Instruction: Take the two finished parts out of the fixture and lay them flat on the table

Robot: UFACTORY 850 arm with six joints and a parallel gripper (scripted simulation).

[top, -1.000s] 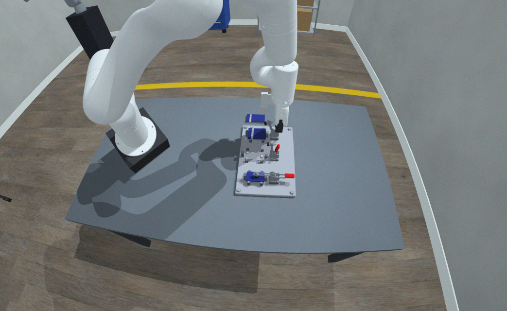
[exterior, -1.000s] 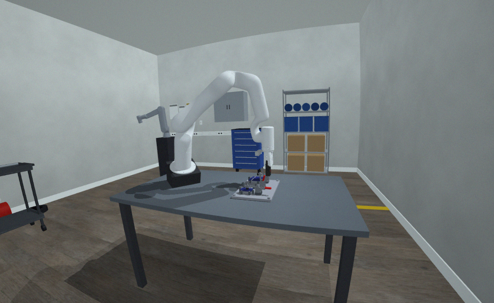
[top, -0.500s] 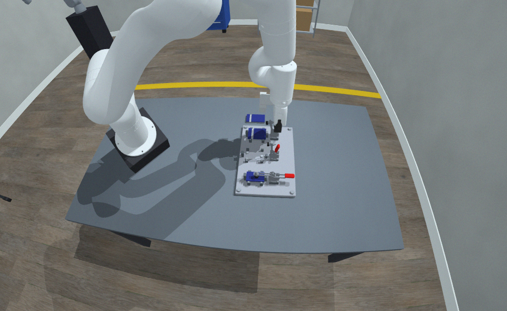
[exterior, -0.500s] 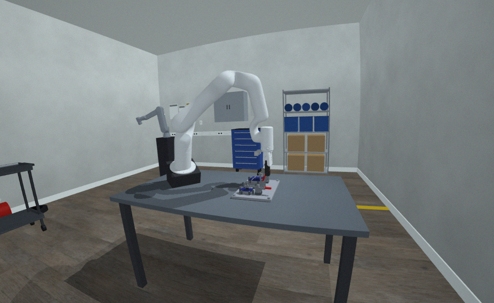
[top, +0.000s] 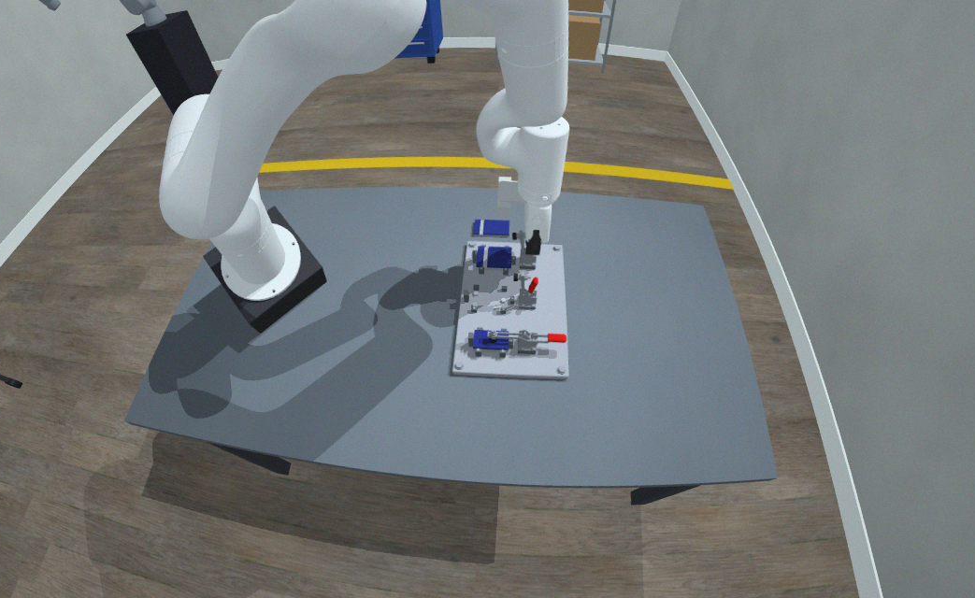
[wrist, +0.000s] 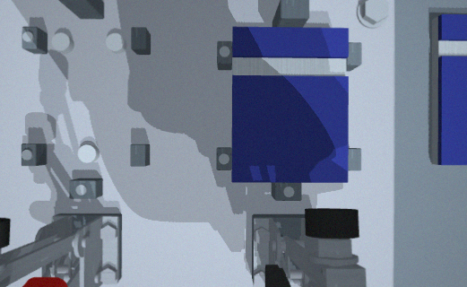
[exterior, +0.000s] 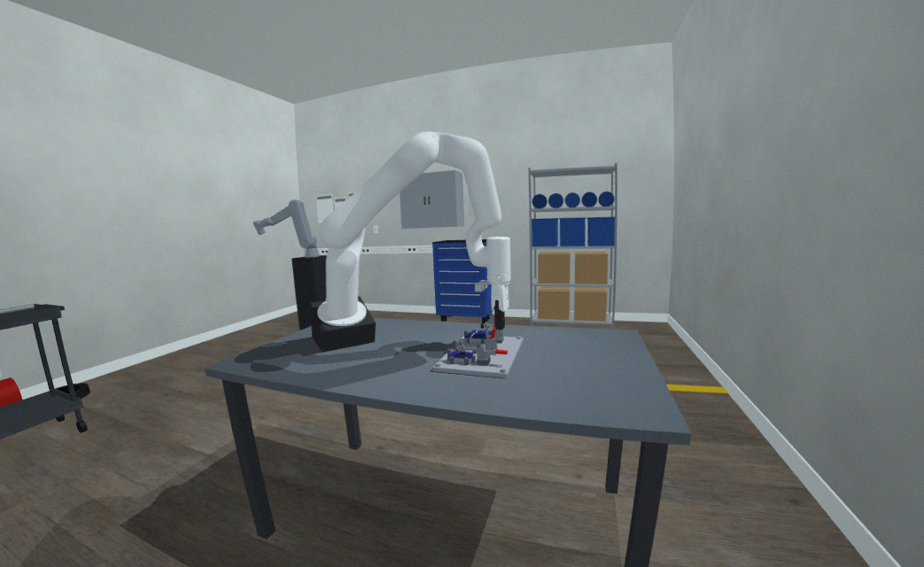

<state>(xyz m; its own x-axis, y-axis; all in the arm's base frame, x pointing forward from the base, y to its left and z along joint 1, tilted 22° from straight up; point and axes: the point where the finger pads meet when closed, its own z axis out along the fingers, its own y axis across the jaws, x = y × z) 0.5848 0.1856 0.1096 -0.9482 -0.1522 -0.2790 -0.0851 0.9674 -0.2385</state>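
While gripper pinches far toggle clamp handle upright, slotted part unclamped in fixture, second slotted part on table.

White six-joint arm: rises from its foot at left centre of the exterior view, arches high toward upper centre, then drops a vertical forearm and wrist. Gripper: dark, pointing straight down, at upper centre of the top view; fingers drawn narrow and clamped on a clamp handle, mostly hidden beneath them.
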